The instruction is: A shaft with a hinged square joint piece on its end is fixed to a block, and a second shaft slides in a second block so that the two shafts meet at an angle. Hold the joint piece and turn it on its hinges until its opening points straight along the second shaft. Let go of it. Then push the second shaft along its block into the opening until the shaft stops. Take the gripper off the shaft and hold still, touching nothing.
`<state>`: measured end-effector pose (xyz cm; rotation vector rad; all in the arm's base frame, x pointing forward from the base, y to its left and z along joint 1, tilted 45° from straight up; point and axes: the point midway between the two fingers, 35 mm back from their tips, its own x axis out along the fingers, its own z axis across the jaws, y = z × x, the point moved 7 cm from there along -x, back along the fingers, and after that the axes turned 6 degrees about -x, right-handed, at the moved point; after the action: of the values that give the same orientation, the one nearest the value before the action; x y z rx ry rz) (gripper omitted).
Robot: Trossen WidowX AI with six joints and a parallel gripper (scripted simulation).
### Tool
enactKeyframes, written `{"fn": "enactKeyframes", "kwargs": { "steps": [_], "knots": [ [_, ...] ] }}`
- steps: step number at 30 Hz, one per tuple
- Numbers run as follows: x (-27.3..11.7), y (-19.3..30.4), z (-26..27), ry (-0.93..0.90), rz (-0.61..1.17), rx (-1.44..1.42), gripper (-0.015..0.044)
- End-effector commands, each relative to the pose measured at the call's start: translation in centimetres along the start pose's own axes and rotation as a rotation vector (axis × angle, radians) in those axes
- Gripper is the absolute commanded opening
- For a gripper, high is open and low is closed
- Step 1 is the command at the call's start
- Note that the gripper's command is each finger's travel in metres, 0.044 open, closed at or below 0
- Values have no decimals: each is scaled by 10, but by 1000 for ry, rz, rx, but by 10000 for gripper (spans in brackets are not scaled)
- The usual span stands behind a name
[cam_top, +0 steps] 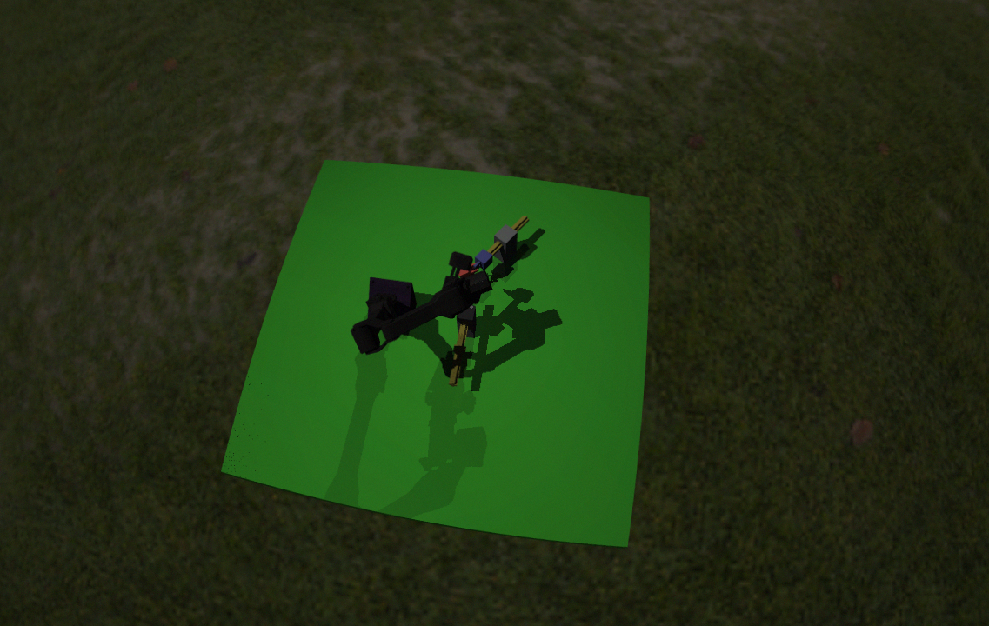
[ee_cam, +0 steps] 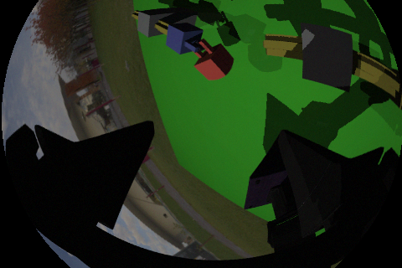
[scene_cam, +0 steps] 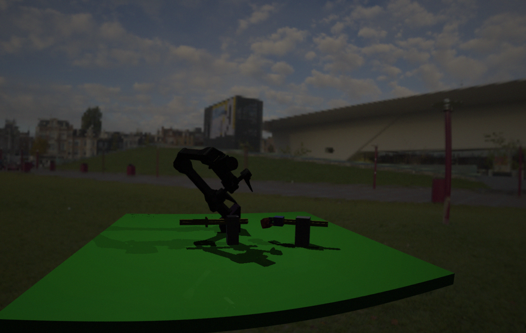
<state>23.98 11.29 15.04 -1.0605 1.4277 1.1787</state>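
so it's a flat bright green slab (cam_top: 544, 451) (scene_cam: 223, 289) (ee_cam: 201, 134) with four corners and a dark side edge, and two upright grey blocks (cam_top: 505, 236) (scene_cam: 302, 231) (ee_cam: 327, 56) (cam_top: 466, 317) (scene_cam: 232, 230) (ee_cam: 150, 23) stand right on it, apart from each other, plus the arm's dark base (cam_top: 403, 290) (ee_cam: 256, 193), with shadows falling across the green
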Motion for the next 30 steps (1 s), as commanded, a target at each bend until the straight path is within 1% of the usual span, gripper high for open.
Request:
{"fn": "enactKeyframes", "kwargs": {
  "steps": [1,11,21,30],
  "knots": [
    [17,6,22,114,25,-21,440],
    [64,29,66,421,2,-55,440],
    [112,63,100,705,-137,-119,440],
    [116,66,101,722,-152,-128,440]
  ]
}}
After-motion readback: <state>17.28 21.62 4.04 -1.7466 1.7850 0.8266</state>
